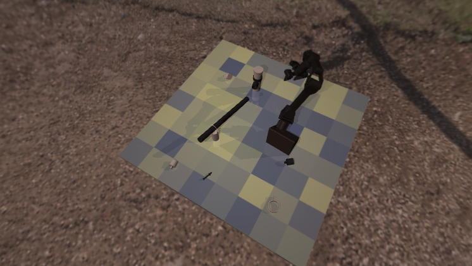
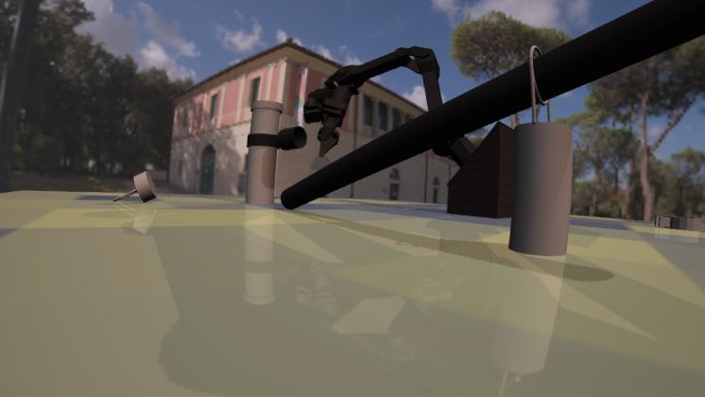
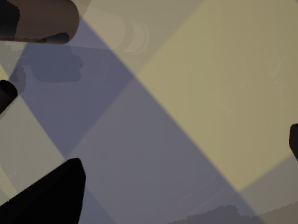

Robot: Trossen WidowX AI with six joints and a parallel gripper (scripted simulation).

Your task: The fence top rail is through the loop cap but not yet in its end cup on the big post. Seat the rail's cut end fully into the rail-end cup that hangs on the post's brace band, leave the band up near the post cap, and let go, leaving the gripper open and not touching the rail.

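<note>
The black rail (image 1: 224, 118) (image 2: 394, 143) slopes through the wire loop (image 2: 532, 78) on the short post (image 1: 215, 135) (image 2: 541, 187). Its low end (image 3: 7, 91) is down near the mat beside the big post (image 2: 260, 172) (image 3: 45, 20), outside and below the cup. The black cup (image 1: 255, 86) (image 2: 293, 137) hangs on the band (image 1: 255, 80) (image 2: 259, 140), a little below the post cap (image 1: 258, 69) (image 2: 266, 106), its mouth facing the rail's side. My gripper (image 1: 290, 79) (image 2: 328, 147) (image 3: 188, 152) is open and empty, up in the air to the cup's side, apart from the rail.
A loose cap (image 1: 228, 76) (image 2: 145, 186) lies beyond the big post. Another cap (image 1: 173, 163), a small bolt (image 1: 207, 175), a black fitting (image 1: 289, 161) and a ring band (image 1: 273, 206) lie on the checkered mat (image 1: 254, 190). The arm's base (image 1: 281, 140) (image 2: 486, 182) stands beside the rail.
</note>
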